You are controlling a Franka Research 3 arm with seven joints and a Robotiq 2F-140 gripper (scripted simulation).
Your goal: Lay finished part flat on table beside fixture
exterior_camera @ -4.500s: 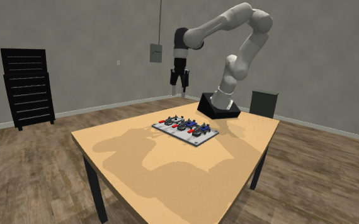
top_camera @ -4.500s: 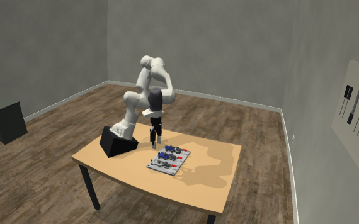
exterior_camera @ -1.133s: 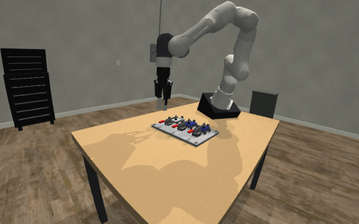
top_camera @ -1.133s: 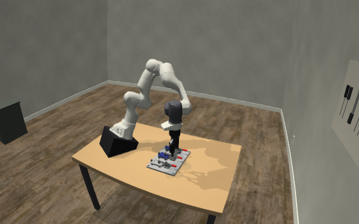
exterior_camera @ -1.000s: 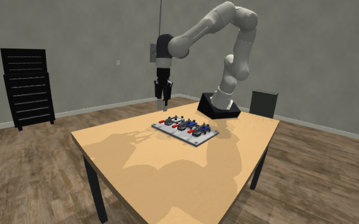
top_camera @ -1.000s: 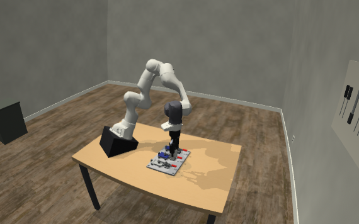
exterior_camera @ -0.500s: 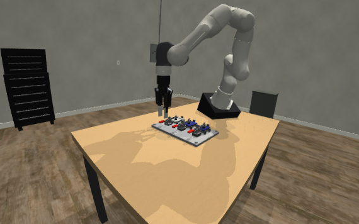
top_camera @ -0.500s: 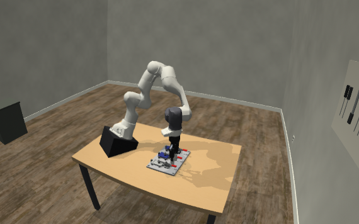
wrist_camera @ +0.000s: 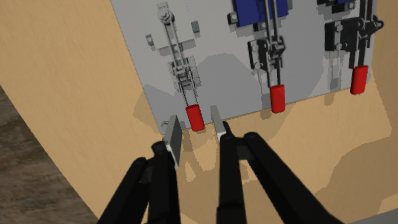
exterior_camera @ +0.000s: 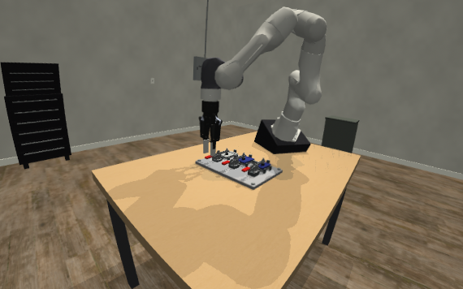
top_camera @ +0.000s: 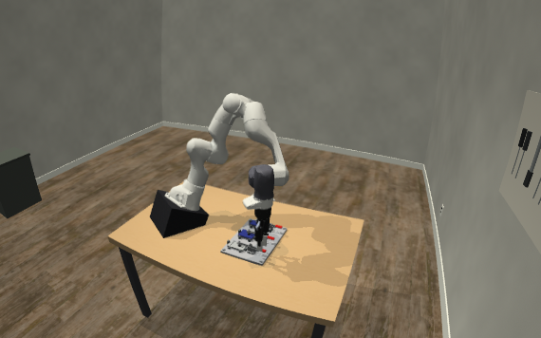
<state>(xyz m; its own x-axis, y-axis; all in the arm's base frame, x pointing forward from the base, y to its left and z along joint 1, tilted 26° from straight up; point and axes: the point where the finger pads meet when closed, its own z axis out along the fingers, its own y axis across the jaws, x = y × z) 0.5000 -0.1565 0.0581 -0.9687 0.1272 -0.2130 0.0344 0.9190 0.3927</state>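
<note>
The grey fixture plate (exterior_camera: pixel 239 170) lies on the table with three toggle clamps in a row. The finished part (exterior_camera: pixel 228 154) is pale grey and sits in the end station; in the wrist view it is mostly hidden under the clamp arm (wrist_camera: pixel 175 50). Two blue blanks (exterior_camera: pixel 244 159) (exterior_camera: pixel 264 165) sit in the other two stations, and they also show in the wrist view (wrist_camera: pixel 260 10). My gripper (wrist_camera: pixel 195 120) points down at the plate's edge. Its fingers stand partly apart on either side of the end clamp's red handle (wrist_camera: pixel 194 118), with gaps on both sides and nothing held.
The other two clamps have red handles (wrist_camera: pixel 277 98) (wrist_camera: pixel 358 79) along the same plate edge. The arm's black base block (exterior_camera: pixel 281 142) stands behind the fixture. The table edge runs close to the left of the plate in the wrist view. A black rack (exterior_camera: pixel 36 109) stands by the far wall.
</note>
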